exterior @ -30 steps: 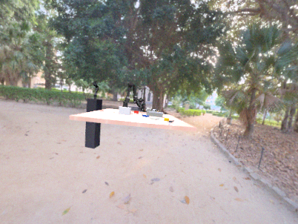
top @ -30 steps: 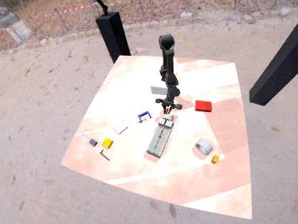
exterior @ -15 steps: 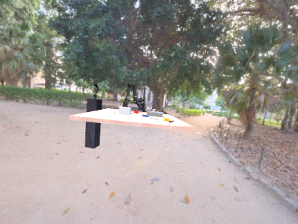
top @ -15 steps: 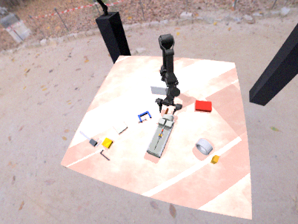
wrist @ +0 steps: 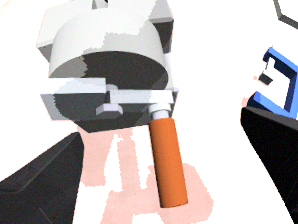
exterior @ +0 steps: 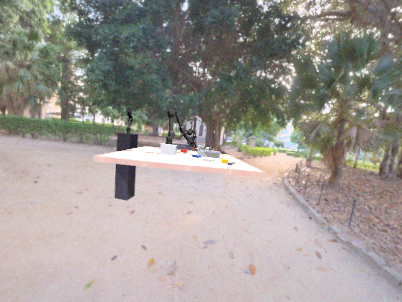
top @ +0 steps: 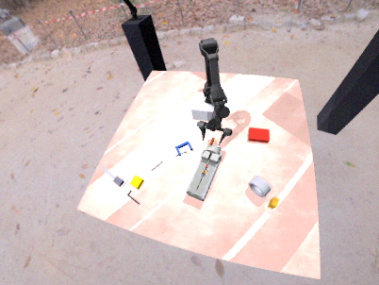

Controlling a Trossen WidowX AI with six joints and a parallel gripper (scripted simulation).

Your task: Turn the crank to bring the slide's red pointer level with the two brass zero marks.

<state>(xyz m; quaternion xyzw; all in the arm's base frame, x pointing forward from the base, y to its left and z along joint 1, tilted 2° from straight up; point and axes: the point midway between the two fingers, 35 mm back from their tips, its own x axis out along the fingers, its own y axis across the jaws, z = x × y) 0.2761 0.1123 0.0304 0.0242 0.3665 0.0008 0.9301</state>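
Note:
The grey machine [top: 198, 188] [exterior: 210, 154] [wrist: 107, 42] lies lengthwise on the table, its crank end toward the arm. The crank arm [wrist: 142, 96] reaches to the right in the wrist view, and the orange handle [top: 211, 141] [wrist: 169, 165] sticks out from its end toward the camera. My gripper [top: 212, 140] [wrist: 164, 127] is wide open, one finger on each side of the handle, with visible gaps and nothing held. On the slide, a small red pointer [top: 205, 166] shows near brass-coloured marks [top: 204, 173]; they are too small to tell whether they are level.
A blue frame [top: 183, 145] [wrist: 272, 102] lies left of the machine in the top view. Further left are a yellow block [top: 137, 182] and a grey tool [top: 119, 181]. A red block [top: 258, 135] and a grey ring [top: 256, 190] lie right. A pale box [top: 202, 114] stands near the arm's base.

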